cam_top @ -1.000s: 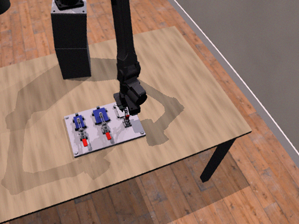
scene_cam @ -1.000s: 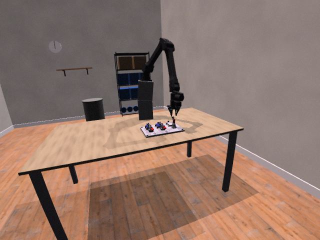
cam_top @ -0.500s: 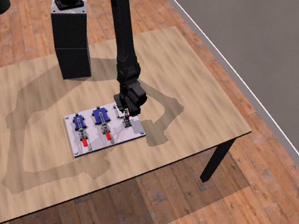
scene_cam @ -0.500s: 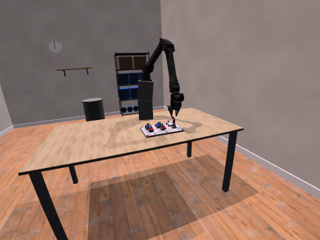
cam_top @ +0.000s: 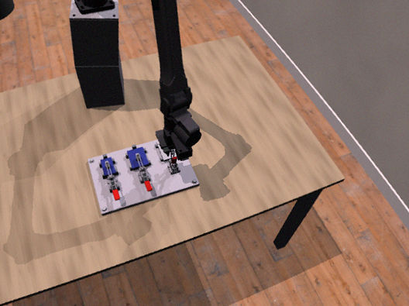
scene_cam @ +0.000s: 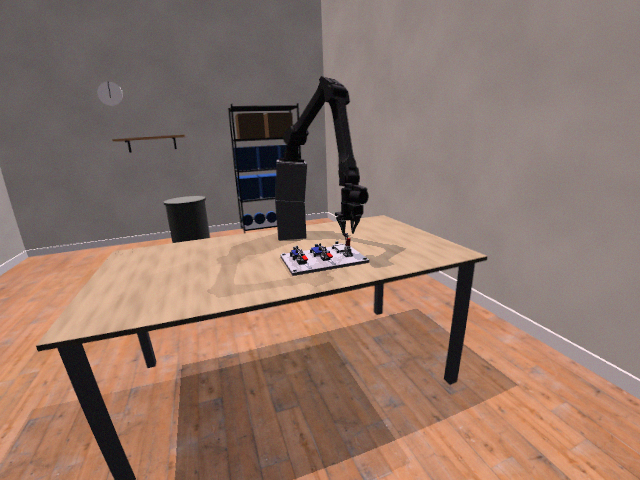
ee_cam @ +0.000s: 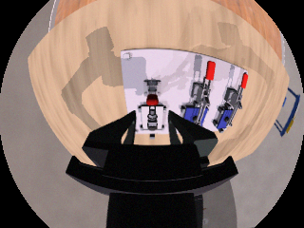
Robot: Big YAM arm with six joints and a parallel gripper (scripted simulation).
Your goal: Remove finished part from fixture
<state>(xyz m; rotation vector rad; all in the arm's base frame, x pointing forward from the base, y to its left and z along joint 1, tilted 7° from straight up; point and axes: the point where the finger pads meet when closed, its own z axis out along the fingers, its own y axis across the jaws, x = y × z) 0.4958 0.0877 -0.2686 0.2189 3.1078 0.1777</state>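
The finished part [cam_top: 161, 154] [ee_cam: 145, 117], pale, sits in its nest on the white fixture plate [cam_top: 133, 196] [scene_cam: 330, 265] [ee_cam: 166, 57]. Its clamp's red handle [cam_top: 173, 160] [scene_cam: 348, 241] [ee_cam: 152, 99] stands upright; the clamp's arm covers the part's middle in the wrist view, and the slot cannot be made out. My gripper [scene_cam: 349, 233] [ee_cam: 152, 114] is partly open and empty, pointing down above this nest, its fingers on either side of the part in the wrist view. The larger blue blank [cam_top: 133, 155] [ee_cam: 190, 113] and the smaller blue blank [cam_top: 104, 162] [ee_cam: 221, 120] sit under clamps with handles laid down.
The middle clamp's red handle [cam_top: 147, 185] [ee_cam: 210, 70] and the outer clamp's red handle [cam_top: 116, 194] [ee_cam: 244, 80] point to the plate's front edge. The wooden table [cam_top: 256, 135] [scene_cam: 170, 279] extends around the plate. The arm's pedestal [cam_top: 100, 64] [scene_cam: 291, 206] stands behind.
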